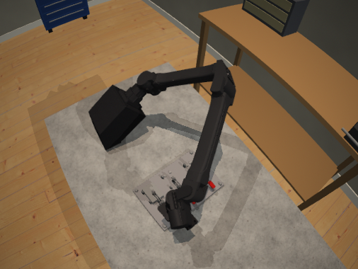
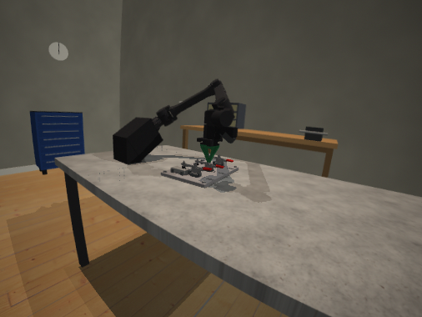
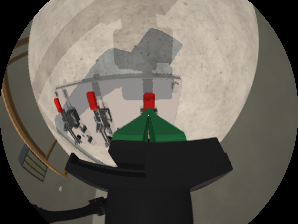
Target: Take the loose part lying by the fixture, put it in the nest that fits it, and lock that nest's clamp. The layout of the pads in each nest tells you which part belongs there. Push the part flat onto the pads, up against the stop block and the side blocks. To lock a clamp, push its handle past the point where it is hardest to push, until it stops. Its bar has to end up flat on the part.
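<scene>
From the top, the black arm (image 1: 209, 134) reaches over the fixture plate (image 1: 141, 198) on the grey desk (image 1: 92, 212), hiding part of it. In the exterior view, the green fingers (image 2: 214, 149) point down above the plate (image 2: 183, 178), among red-tipped clamps. In the wrist view, the fingers are pressed together, holding nothing, their tips at a red handle (image 3: 149, 101); two more red handles (image 3: 92, 101) (image 3: 58, 105) stand to one side. I cannot make out the loose part.

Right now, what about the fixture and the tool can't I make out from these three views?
- The tool's fingertips: top view, hidden under the arm.
- The body of the clamp with the nearest red handle: wrist view, behind the green fingers.
- Pad layout in each nest: exterior view, too small.
- Whether any clamp bar lies flat on a part: exterior view, too small; wrist view, too coarse.
- The loose part: too small to identify in any view.
</scene>
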Robot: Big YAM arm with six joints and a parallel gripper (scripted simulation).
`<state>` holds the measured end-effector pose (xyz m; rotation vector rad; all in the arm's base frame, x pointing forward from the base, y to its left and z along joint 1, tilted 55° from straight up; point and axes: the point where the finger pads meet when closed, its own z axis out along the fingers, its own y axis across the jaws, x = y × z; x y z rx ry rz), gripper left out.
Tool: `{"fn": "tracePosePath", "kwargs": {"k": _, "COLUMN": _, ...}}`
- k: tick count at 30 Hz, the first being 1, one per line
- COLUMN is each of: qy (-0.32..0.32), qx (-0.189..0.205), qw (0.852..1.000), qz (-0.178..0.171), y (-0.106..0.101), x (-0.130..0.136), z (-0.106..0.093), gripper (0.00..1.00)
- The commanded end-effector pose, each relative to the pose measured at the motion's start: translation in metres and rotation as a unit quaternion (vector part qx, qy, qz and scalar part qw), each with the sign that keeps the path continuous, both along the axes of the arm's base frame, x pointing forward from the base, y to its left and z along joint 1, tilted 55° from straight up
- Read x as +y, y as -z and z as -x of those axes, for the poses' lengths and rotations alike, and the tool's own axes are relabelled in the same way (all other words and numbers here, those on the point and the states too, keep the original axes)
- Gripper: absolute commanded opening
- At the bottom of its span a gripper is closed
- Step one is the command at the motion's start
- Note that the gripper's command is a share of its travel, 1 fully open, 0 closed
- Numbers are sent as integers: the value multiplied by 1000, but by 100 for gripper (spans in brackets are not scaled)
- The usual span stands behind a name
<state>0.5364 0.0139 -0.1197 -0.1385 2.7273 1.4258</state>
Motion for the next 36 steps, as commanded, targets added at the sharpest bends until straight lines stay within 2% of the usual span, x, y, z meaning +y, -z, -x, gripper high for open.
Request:
{"fn": "tracePosePath", "kwargs": {"k": 1, "qy": -4, "qx": -3, "qw": 1000, "qz": 2, "y": 1, "x": 4, "z": -12, "gripper": 0}}
{"fn": "tracePosePath", "kwargs": {"k": 36, "qy": -3, "qx": -9, "qw": 1000, "qz": 3, "y": 3, "x": 6, "z": -15, "gripper": 0}}
